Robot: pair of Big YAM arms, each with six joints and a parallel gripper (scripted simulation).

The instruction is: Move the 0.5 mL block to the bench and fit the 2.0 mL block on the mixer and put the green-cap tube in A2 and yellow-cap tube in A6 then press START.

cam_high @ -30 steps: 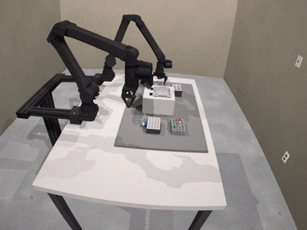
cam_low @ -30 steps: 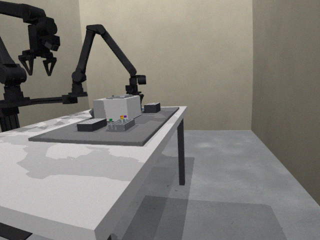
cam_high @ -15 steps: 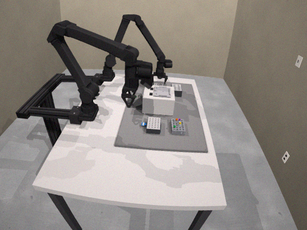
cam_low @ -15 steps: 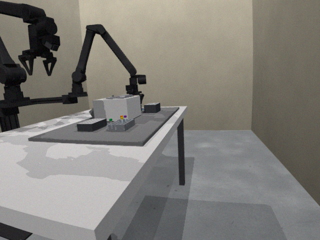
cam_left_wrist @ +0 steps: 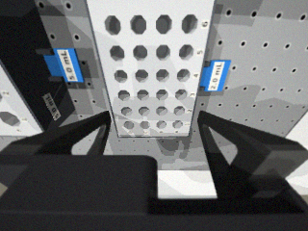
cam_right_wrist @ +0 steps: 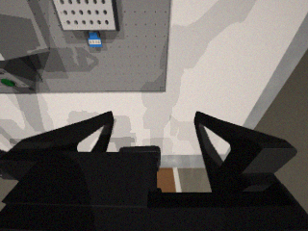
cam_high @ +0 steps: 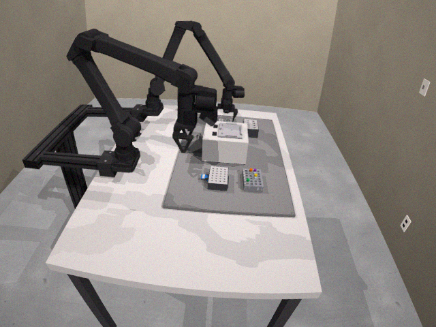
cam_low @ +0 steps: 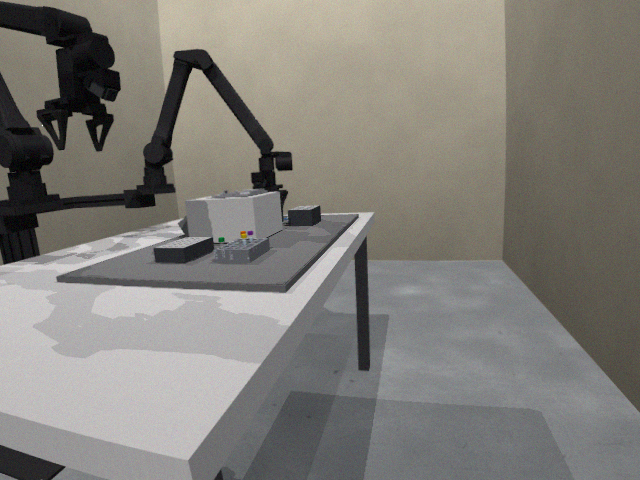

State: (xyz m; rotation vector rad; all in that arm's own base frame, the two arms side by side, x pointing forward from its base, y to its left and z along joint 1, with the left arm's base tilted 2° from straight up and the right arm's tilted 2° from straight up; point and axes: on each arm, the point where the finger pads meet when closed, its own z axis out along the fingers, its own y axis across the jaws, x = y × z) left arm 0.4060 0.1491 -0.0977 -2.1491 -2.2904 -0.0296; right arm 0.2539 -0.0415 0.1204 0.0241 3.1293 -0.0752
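The mixer (cam_high: 224, 151) (cam_low: 232, 219) has a bare plate (cam_high: 230, 131) on top. The 2.0 mL block (cam_left_wrist: 151, 38) stands on the bench behind it in the top view. My left gripper (cam_left_wrist: 154, 115) is open over this block, a fingertip toward each long side; contact is unclear. A small-bore block (cam_high: 219, 177) (cam_low: 183, 250) (cam_right_wrist: 89, 15), its lever label unreadable, stands on the mat. The green-capped tube (cam_high: 247, 180) (cam_low: 221, 239) and yellow-capped tube (cam_high: 255, 174) stand in the rack (cam_high: 252, 189). My right gripper (cam_right_wrist: 153, 115) (cam_low: 80, 149) is open and empty, high beside the mixer.
The 5.0 mL block (cam_high: 253, 133) (cam_low: 303, 217) (cam_left_wrist: 14, 101) stands beside the 2.0 mL block, its blue lever (cam_left_wrist: 64, 65) pointing toward that block. Orange-capped (cam_high: 251, 169) and purple-capped (cam_high: 255, 169) tubes stand in the rack. The mixer's green button (cam_right_wrist: 8, 83) shows in the right wrist view.
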